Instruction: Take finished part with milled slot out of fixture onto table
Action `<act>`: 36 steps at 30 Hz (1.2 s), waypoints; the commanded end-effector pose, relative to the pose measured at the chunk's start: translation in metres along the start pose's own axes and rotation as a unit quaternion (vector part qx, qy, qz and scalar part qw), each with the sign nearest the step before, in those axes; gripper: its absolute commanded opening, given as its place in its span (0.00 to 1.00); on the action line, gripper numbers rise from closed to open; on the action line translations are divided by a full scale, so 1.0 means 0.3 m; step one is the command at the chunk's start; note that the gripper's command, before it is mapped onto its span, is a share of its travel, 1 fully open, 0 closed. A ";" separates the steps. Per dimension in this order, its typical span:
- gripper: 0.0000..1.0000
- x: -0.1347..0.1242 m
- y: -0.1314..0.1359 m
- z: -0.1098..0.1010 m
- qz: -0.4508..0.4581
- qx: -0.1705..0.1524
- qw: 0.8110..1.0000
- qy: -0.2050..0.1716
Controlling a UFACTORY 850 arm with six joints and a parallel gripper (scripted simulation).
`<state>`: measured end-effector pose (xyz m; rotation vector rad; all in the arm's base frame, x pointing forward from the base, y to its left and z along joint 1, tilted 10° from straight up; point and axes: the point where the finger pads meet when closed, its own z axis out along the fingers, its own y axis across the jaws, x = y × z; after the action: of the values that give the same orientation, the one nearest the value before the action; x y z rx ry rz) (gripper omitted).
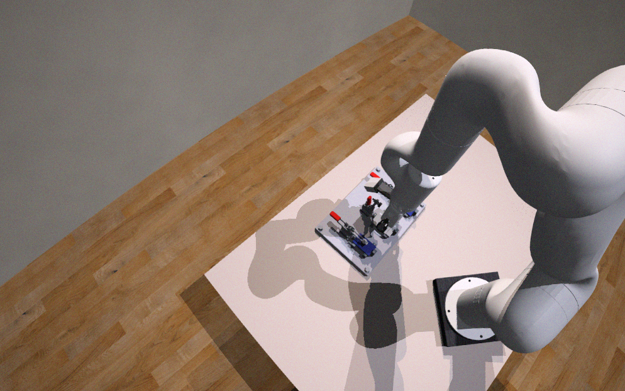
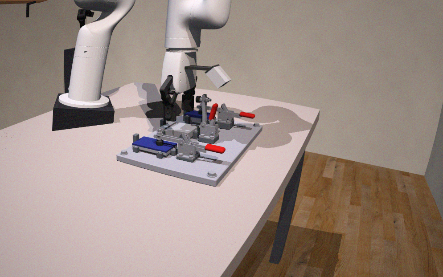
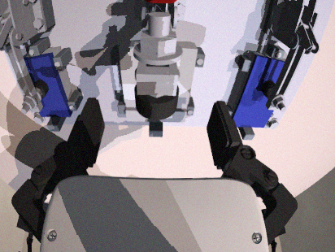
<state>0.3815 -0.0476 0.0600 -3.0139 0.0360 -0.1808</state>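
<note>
The grey fixture plate lies on the table with three nests. The finished grey part sits in the middle nest; its clamp stands open with the red handle raised. Two blue blanks lie in the outer nests, their clamps down with red handles flat. My gripper is open and empty, low at the plate's arm-side edge. Its fingers stand either side of the part's near end, not touching it.
The blue blanks flank the gripper in the wrist view, each close outside a finger. The arm's black base stands behind the fixture. The table edge runs to the right of the plate.
</note>
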 end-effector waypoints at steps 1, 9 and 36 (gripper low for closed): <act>1.00 0.002 0.000 -0.001 0.000 0.000 1.000 0.001; 1.00 0.002 0.000 0.000 0.000 0.000 1.000 0.001; 1.00 0.004 0.001 0.076 0.000 0.000 1.000 0.001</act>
<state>0.3841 -0.0456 0.0423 -3.0118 0.0355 -0.1651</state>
